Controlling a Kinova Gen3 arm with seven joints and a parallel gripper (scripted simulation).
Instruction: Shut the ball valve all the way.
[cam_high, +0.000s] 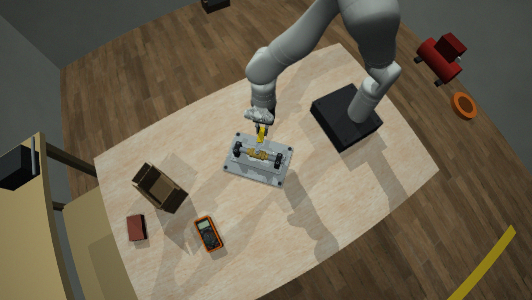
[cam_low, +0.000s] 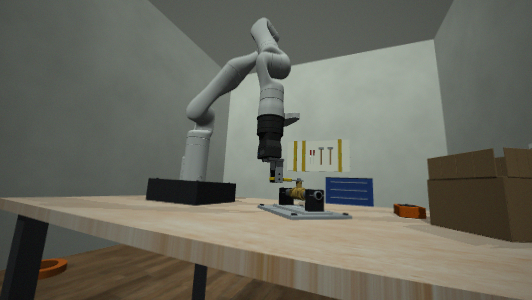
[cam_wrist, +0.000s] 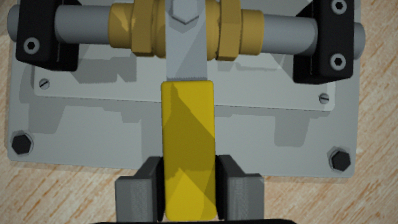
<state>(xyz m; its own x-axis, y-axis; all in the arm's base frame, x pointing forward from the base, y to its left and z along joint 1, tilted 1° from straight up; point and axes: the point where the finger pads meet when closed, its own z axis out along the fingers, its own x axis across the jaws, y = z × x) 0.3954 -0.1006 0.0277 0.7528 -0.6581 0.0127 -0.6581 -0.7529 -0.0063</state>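
A brass ball valve sits on a grey pipe held by two black clamps on a grey base plate. Its yellow handle sticks out square to the pipe, as the wrist view shows. My gripper is shut on the outer end of the yellow handle, one grey finger on each side.
The arm's black base block stands on the table behind the valve. An open cardboard box, a red-brown block and an orange multimeter lie at the table's other end.
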